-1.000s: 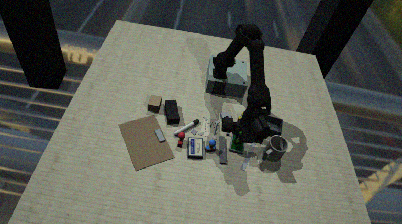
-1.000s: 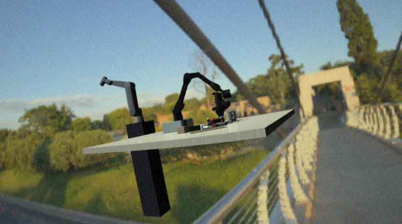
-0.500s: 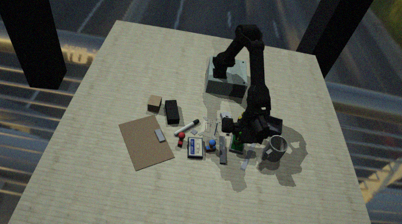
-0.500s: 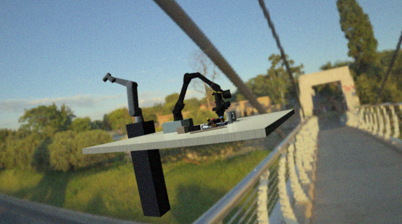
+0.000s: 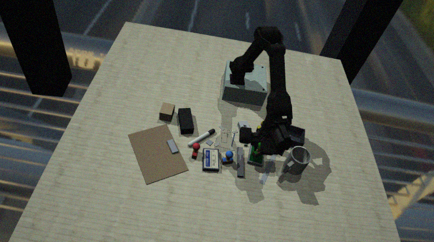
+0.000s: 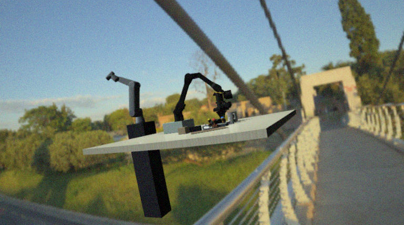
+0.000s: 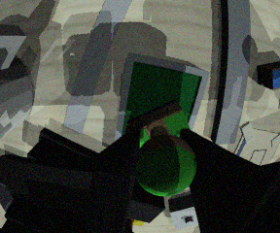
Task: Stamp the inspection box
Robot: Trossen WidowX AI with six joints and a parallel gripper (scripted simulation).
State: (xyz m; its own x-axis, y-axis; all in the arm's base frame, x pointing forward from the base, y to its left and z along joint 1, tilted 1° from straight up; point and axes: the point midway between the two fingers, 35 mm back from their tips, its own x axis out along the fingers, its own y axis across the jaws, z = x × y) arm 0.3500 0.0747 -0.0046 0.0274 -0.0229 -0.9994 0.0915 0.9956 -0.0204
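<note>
Pale wood bench point(image 5: 95, 194) under everything. Brown card point(image 5: 153, 156) lying flat at the left, well apart from the gripper point(image 7: 159, 132). Green pad point(image 7: 156, 93) in a grey frame directly beneath, beside the mug point(image 5: 299, 159). Clamped on the stamp point(image 7: 166, 165): round green knob, dark stem, apparently hanging just above the pad.

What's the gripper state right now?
Gripper: closed on the green-knobbed stamp, held over the green ink pad.
</note>
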